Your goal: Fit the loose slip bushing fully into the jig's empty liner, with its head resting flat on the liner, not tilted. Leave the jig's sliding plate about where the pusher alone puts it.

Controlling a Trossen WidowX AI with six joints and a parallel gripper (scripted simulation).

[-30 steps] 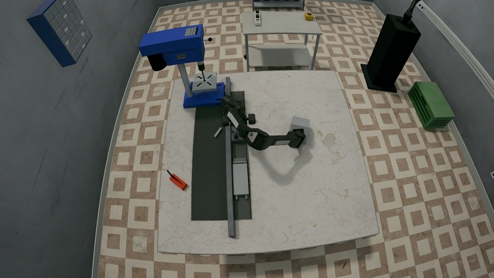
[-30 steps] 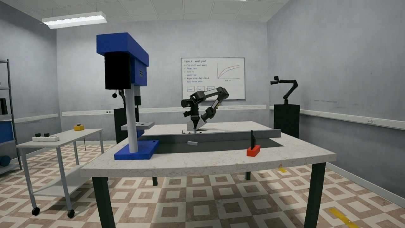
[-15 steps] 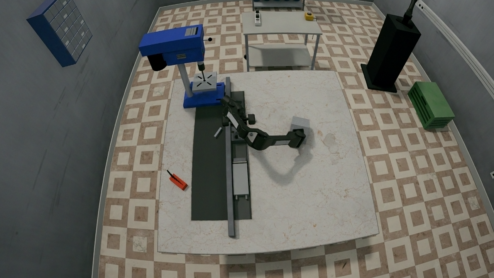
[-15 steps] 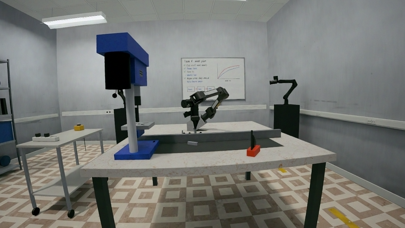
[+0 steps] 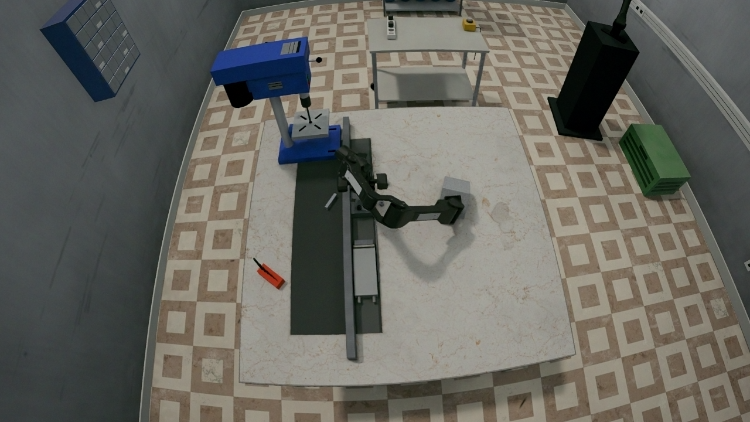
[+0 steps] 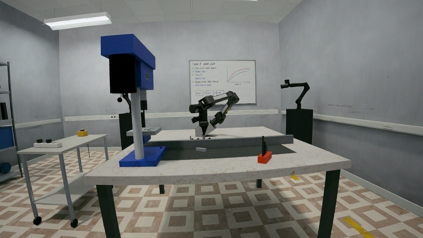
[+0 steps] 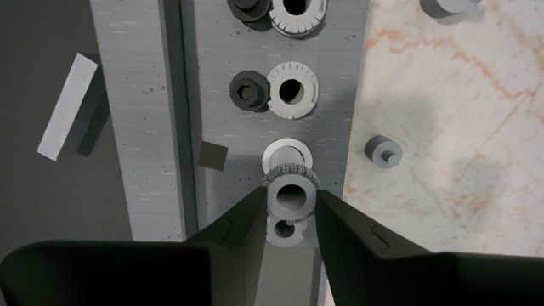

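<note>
Only the wrist view shows the pincer (image 7: 291, 200) gripping the slip bushing (image 7: 291, 198) above the liner (image 7: 286, 150).

A workshop: a blue bench drill press (image 6: 130, 88) stands on a marble-topped work table (image 5: 445, 293), with a wheeled grey steel trolley (image 6: 63, 144) and a written-on whiteboard (image 6: 222, 82) behind it, and a blue wall-hung parts cabinet (image 5: 91, 47).

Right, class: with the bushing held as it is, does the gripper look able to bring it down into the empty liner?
Probably yes. The gripper is shut on the slip bushing, held just short of the empty liner, and nothing lies between them; the dark square sits off to one side.
</note>
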